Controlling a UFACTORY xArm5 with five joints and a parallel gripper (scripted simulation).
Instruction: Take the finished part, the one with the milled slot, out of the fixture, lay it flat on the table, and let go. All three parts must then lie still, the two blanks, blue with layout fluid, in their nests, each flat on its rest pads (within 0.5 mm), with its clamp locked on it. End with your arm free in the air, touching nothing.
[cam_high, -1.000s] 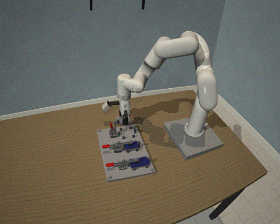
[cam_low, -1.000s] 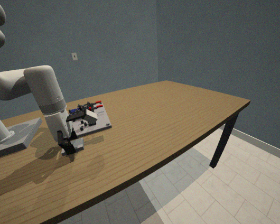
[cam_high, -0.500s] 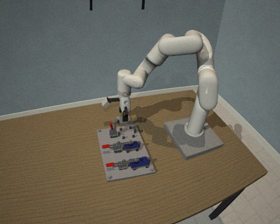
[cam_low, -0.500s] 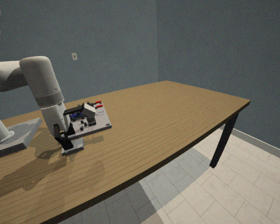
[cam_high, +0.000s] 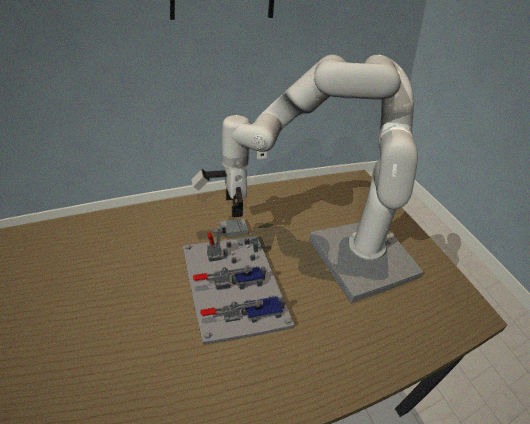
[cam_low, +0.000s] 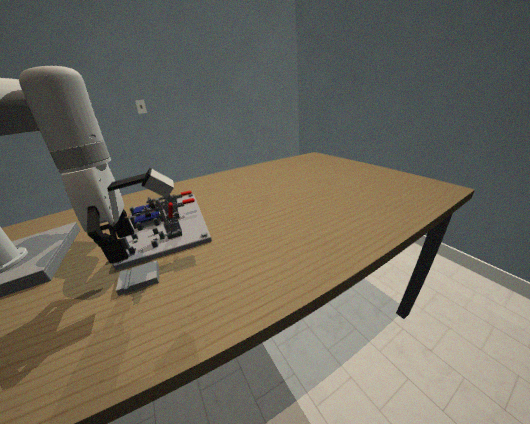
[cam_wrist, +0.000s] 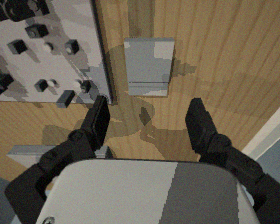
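The finished part (cam_high: 234, 227) (cam_low: 140, 277) (cam_wrist: 149, 62), grey with a slot across it, lies flat on the table just beyond the fixture's end. My gripper (cam_high: 237, 214) (cam_low: 120, 245) (cam_wrist: 147, 107) is open and empty above the table, raised clear of the part. On the fixture plate (cam_high: 250, 331) (cam_low: 200, 232) (cam_wrist: 75, 17), a nearer blue blank (cam_high: 265, 308) and a middle blue blank (cam_high: 251, 276) sit in their nests. Their clamps' red handles (cam_high: 208, 311) (cam_high: 200, 277) lie down, with the arms over the blanks. The third nest is empty, its red handle (cam_high: 210, 239) (cam_low: 170, 210) upright. Pad contact is too small to tell.
The robot's grey base plate (cam_high: 325, 250) (cam_low: 25, 285) stands to the right of the fixture in the top view. The upright clamp and the nest's small posts (cam_wrist: 17, 46) rise near the part. The table (cam_high: 100, 300) (cam_low: 300, 225) has its back edge by the wall, beyond the part.
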